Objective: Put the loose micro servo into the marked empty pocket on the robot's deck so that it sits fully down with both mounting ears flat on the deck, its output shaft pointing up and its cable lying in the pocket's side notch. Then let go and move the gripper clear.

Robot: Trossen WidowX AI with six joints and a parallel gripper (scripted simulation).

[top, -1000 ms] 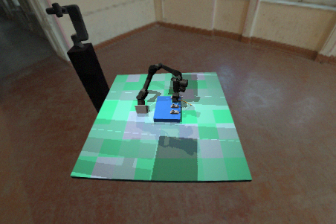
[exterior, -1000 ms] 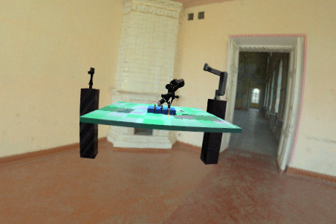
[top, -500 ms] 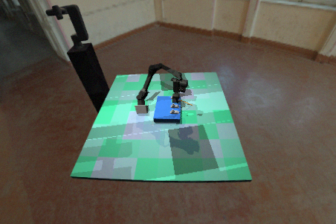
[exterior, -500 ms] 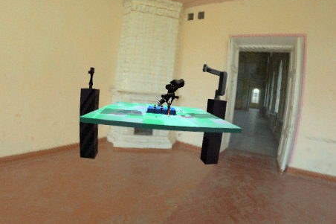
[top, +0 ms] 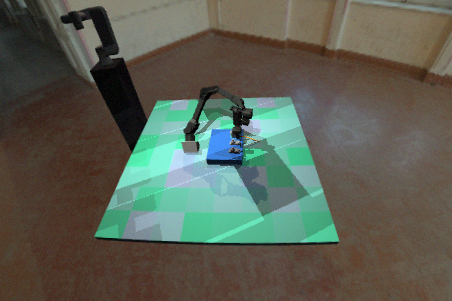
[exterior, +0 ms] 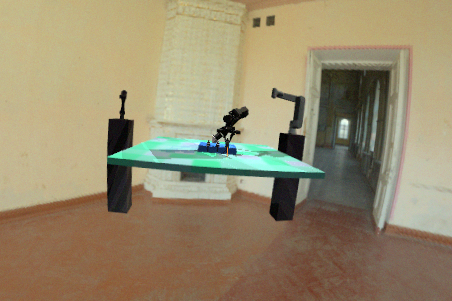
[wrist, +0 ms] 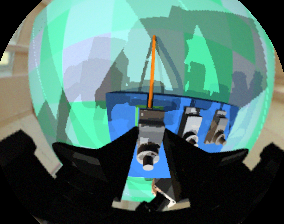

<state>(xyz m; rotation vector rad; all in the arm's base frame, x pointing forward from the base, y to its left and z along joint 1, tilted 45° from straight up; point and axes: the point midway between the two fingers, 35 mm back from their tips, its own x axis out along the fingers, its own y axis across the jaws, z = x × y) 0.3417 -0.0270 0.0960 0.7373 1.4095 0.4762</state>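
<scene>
Micro servo [wrist: 151, 134], clasped between the fingertips of my part-closed gripper [top: 236, 132] [exterior: 218, 138] [wrist: 150, 129], above the blue deck [top: 220, 147] [exterior: 231, 149] [wrist: 124, 120], inward from the table's far edge. Proper seating requires that I align body and green-edged pocket [wrist: 138, 116], keep the shaft upright, guide the orange cable [wrist: 152, 75] [exterior: 227, 150] into its notch, then lower straight.

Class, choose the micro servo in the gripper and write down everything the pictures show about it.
The micro servo is a small, boxy thing, dark at its far end and grey nearer the wrist camera, with a pale round output shaft at the near end. An orange cable runs from its far end out past the edge of the blue deck. The gripper's black fingers hold it from both sides. In the wrist view it overlaps a green-outlined spot on the deck; whether it touches the deck cannot be told.
</scene>
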